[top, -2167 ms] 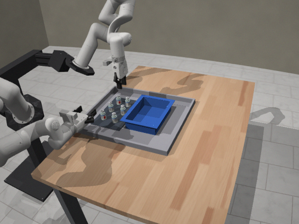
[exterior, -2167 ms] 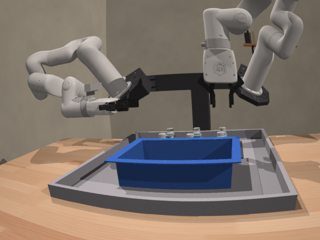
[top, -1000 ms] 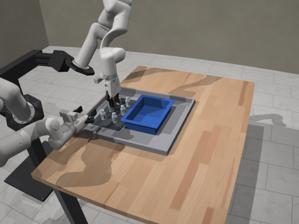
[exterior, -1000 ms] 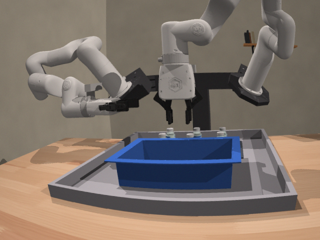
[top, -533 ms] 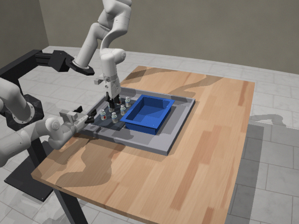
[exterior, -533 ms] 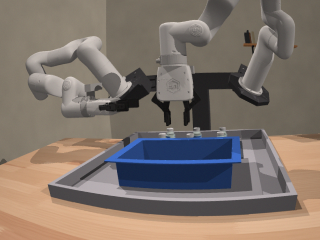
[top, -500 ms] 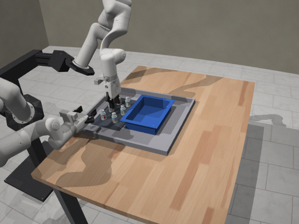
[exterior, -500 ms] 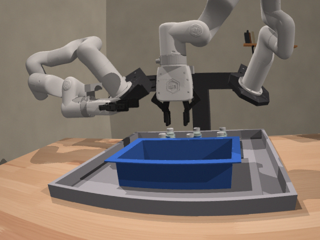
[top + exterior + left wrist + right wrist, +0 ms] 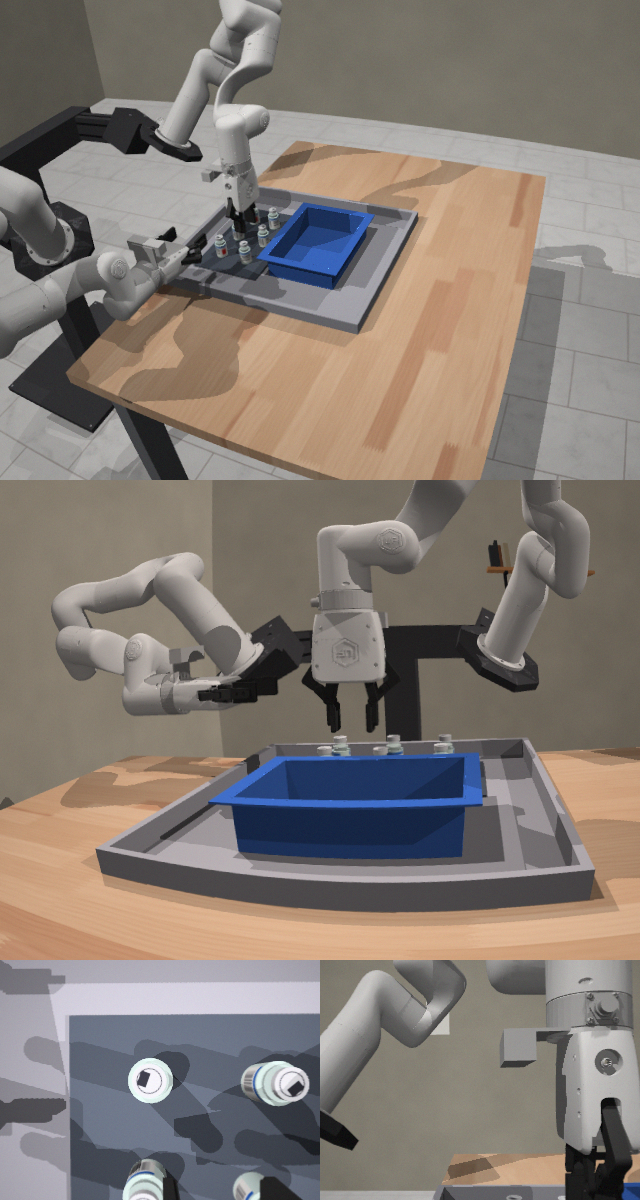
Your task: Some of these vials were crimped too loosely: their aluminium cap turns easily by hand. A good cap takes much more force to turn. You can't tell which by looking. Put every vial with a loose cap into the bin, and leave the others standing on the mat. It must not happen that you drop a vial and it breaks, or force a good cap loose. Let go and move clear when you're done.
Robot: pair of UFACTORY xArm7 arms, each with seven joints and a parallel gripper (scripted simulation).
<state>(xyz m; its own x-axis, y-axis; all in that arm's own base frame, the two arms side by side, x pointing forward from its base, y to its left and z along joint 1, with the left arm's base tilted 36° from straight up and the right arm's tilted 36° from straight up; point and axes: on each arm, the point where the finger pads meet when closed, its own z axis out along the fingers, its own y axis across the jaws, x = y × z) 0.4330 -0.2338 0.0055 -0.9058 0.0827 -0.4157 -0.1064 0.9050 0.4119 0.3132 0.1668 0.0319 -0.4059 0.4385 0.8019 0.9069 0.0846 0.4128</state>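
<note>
Reading the top view left to right: first up is the right gripper [image 9: 185, 241] [image 9: 240, 691], spread wide with nothing in it. It's lying sideways, just off the mat [image 9: 232, 266] [image 9: 100, 1125] and near the vial with a red mark [image 9: 221, 245], not touching it.

Next, the vials, six of them, all upright on the mat in two rows of three. Next to the red-mark one is the front corner vial [image 9: 244, 252], then a vial partly behind the fingers [image 9: 237, 231], the middle vial on the bin side [image 9: 263, 236], one mostly hidden, and the far vial [image 9: 273, 218].

The left gripper [image 9: 241, 221] [image 9: 353, 723] [image 9: 220, 1192] [image 9: 592, 1187] points straight down over them, about half open and empty. Exterior view shows daylight between its tips and the caps, so no contact there.

Then the blue bin [image 9: 302, 276] [image 9: 351, 828], right beside the vials. I see no vials in it from up top. Bin and mat share the gray tray [image 9: 310, 304] [image 9: 336, 893] on the wood table [image 9: 439, 310] [image 9: 51, 821]. Which caps are loose? Can't tell by eye.
</note>
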